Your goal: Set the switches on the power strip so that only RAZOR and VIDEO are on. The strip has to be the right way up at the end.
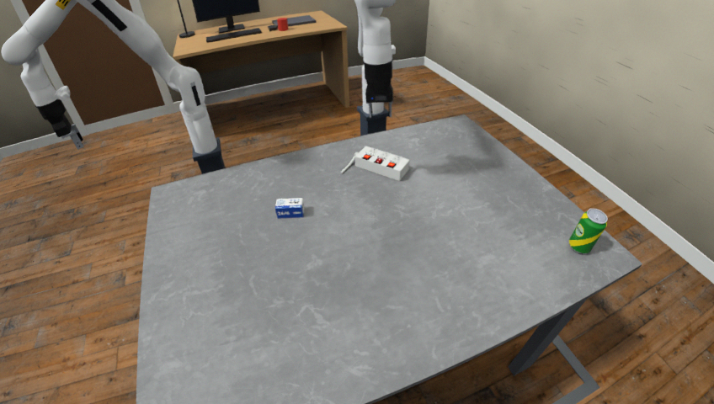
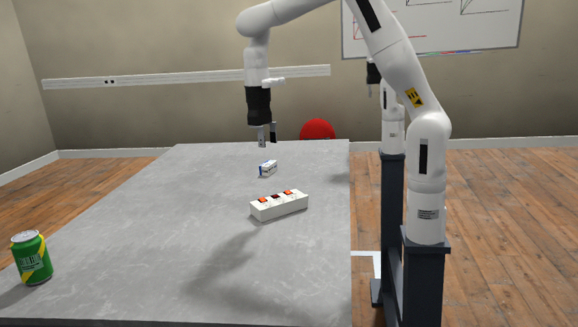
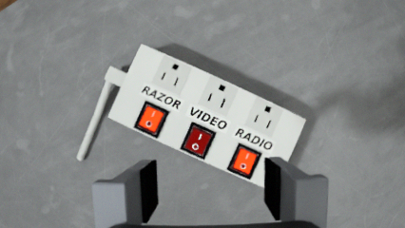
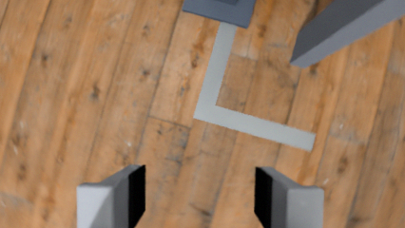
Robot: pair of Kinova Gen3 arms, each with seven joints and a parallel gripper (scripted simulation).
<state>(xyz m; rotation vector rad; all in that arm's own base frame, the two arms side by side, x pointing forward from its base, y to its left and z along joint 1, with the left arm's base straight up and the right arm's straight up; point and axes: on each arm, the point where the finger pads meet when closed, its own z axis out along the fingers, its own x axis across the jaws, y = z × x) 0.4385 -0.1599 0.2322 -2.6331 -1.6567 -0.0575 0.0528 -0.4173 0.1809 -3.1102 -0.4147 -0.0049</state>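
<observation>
The white power strip (image 1: 376,169) (image 2: 283,210) (image 3: 127,97) lies right way up, switches on top. The RAZOR switch (image 3: 151,120) (image 1: 367,156) is lit bright orange. The VIDEO switch (image 3: 197,141) (image 1: 379,161) is dark red and unlit. The RADIO switch (image 3: 244,161) (image 1: 391,164) is lit bright orange. My left gripper (image 1: 380,111) (image 2: 267,143) (image 3: 210,181) is open and empty, high above the strip's switch side. My right gripper (image 1: 77,141) (image 2: 369,92) (image 4: 200,189) is open and empty, out over the floor, far from the strip.
A short white cord (image 1: 349,163) (image 3: 95,121) sticks out at the strip's RAZOR end. A blue and white box (image 1: 289,208) (image 2: 268,167) and a green can (image 1: 587,232) (image 2: 32,257) stand on the grey table (image 1: 350,300) (image 2: 142,227), both apart from the strip.
</observation>
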